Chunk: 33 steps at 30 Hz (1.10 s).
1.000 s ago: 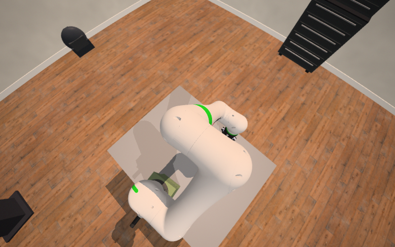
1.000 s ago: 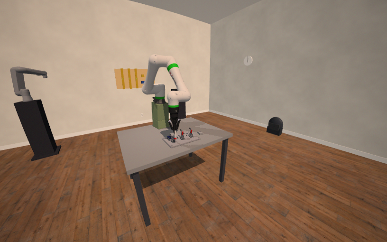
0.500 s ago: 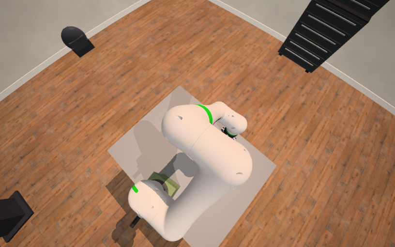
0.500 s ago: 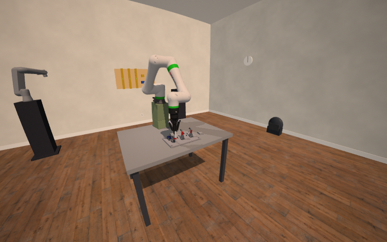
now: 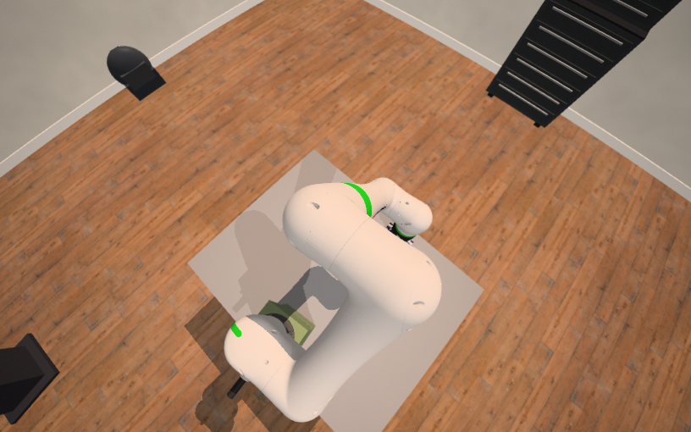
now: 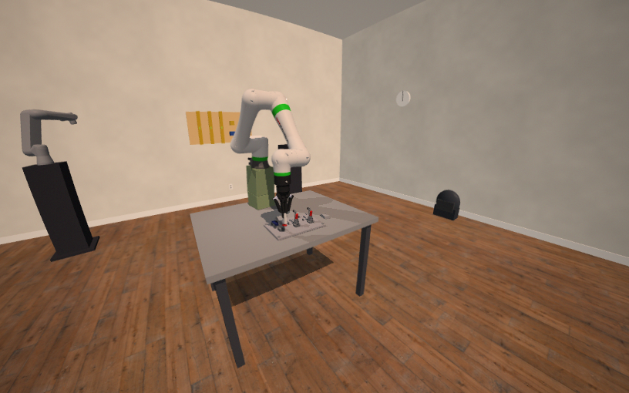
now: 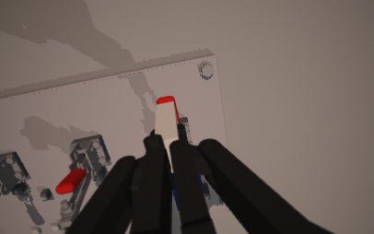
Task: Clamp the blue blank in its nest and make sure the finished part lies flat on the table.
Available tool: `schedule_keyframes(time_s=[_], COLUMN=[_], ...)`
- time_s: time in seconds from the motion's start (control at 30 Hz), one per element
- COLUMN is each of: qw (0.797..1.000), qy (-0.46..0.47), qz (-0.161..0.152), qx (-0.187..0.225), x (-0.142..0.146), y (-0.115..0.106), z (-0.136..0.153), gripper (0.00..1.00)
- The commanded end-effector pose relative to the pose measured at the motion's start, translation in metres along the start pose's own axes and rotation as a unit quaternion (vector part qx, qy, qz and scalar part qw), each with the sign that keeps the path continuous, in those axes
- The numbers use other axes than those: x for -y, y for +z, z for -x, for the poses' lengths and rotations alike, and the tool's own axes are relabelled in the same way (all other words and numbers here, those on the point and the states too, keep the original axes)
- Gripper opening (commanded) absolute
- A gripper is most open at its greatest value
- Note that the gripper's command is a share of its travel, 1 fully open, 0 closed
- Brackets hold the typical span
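My gripper [image 7: 168, 116] is shut, its fingertips pressed together against the near end of a pale clamp handle with a red tip [image 7: 166, 115]. The handle sticks out beyond the fingertips, not between them. A sliver of the blue blank [image 7: 174, 193] shows under the fingers, in the nest at the plate's right end. In the exterior view the gripper [image 6: 283, 208] stands over the left end of the fixture plate [image 6: 297, 227], by the blue blank [image 6: 274, 224]. A small grey part [image 6: 325, 216] lies on the table right of the plate; its slot is too small to see. In the top view the arm hides the fixture.
Two more clamps stand on the plate: one with a red handle [image 7: 71, 181] and one at the left edge [image 7: 11, 172]. A bolt head [image 7: 206, 70] marks the plate's corner. The green pedestal [image 6: 259, 187] of the arm stands behind the plate.
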<state>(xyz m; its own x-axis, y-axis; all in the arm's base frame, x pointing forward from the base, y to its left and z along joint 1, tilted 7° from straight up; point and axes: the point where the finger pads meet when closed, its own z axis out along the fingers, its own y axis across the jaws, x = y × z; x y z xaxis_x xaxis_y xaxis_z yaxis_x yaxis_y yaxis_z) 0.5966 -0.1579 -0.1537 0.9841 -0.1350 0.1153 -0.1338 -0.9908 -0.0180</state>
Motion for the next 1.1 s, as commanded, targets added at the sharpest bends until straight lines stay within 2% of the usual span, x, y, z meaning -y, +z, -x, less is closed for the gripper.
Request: schedule_keyframes(time_s=[0.0, 1.07], qw=[1.000, 1.000], qy=[0.000, 0.000], qz=[0.000, 0.000], qx=[0.000, 0.000], x=[-0.0001, -0.0001], y=[0.0001, 0.0033], z=[-0.0002, -0.0002], gripper=[0.00, 0.00])
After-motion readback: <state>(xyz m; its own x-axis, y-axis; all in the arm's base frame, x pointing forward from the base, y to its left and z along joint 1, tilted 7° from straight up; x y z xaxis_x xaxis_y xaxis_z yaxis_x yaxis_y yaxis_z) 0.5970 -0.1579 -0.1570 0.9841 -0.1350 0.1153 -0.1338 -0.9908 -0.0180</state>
